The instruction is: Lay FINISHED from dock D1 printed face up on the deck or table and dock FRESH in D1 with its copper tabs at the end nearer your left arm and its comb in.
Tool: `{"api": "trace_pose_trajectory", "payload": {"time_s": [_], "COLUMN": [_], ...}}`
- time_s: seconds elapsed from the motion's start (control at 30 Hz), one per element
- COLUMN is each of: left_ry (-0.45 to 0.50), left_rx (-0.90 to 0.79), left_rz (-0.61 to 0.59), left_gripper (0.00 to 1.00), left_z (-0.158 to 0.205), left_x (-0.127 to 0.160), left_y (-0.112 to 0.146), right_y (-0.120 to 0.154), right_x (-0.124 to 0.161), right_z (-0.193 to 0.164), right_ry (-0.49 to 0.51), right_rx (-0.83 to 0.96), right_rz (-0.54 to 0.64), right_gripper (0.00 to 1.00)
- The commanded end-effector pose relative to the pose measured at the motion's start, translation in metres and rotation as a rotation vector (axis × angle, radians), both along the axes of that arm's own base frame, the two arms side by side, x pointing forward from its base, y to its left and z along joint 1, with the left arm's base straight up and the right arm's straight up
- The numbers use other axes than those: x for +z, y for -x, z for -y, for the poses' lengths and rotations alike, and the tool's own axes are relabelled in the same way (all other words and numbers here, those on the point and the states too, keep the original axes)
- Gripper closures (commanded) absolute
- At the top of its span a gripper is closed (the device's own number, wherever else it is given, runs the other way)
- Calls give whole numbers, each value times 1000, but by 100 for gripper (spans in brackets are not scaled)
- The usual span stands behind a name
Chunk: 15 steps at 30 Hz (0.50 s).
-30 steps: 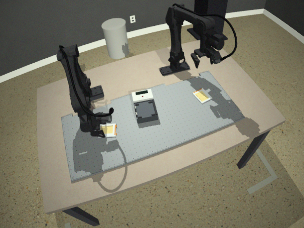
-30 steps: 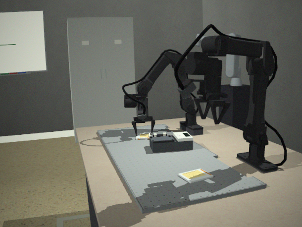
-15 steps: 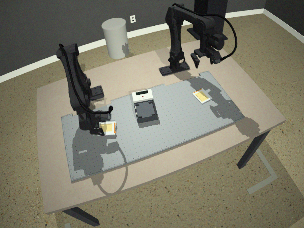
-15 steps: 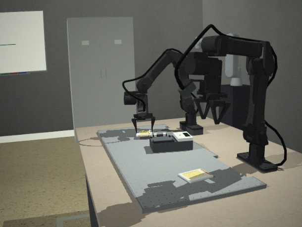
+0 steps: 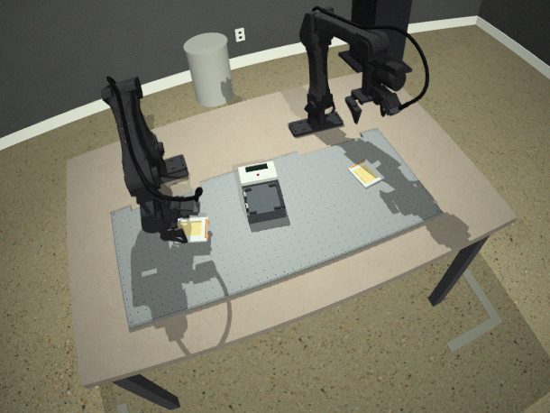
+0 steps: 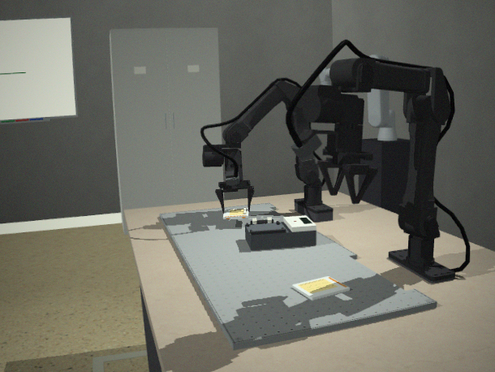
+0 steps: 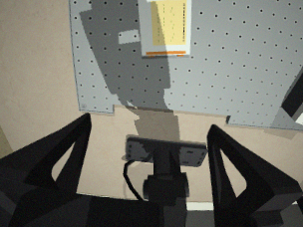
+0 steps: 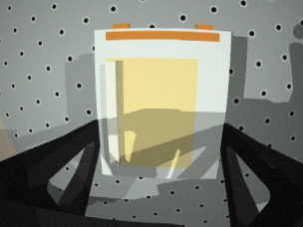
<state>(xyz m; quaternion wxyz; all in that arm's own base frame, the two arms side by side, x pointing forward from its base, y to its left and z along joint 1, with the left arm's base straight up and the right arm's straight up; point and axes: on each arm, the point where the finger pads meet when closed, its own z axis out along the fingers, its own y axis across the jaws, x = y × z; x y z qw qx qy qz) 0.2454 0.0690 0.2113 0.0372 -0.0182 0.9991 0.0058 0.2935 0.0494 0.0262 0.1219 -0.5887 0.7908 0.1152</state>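
"Top view first: any writing?"

"None I can read. Dock D1 (image 5: 264,198) (image 6: 280,240) sits between my two grippers, with a dark display (image 5: 256,168) (image 6: 304,220) on its white panel. Its bay holds no cassette."

"And the exterior?"

"My left gripper (image 5: 373,117) (image 6: 345,198) (image 7: 151,124) hangs wide open, holding nothing, well above the deck (image 5: 311,216) (image 6: 227,268) (image 7: 234,60). My right gripper (image 5: 186,230) (image 6: 236,211) (image 8: 159,129) has FRESH (image 5: 194,229) (image 6: 236,213) (image 8: 159,100) between its fingertips, beyond the dock from the left one."

"Left wrist?"

"FINISHED (image 5: 365,174) (image 6: 320,287) (image 7: 168,25) lies flat on the deck, out ahead of those spread fingers and untouched. Its yellow window faces up, carrying dark marks too small for me to read."

"Right wrist?"

"I've got FRESH clamped by its two side edges, fingers fairly wide apart around it. The orange strip and two tabs point away from the gripper; the white comb (image 8: 113,114) runs along one side of the yellow window."
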Motion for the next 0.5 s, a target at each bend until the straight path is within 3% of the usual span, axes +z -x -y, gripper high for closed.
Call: {"api": "trace_pose_trajectory", "payload": {"time_s": [0.0,0.47], "left_ry": [2,2], "left_rx": [5,5], "left_rz": [-17,-17], "left_gripper": [0,0], "left_z": [-4,-4], "left_x": [15,15], "left_y": [-1,-1], "right_y": [-8,-8], "right_x": [22,37], "right_z": [-1,-1], "right_ry": [-3,-3], "right_rx": [5,5], "right_rz": [41,41], "right_gripper": [100,100]}}
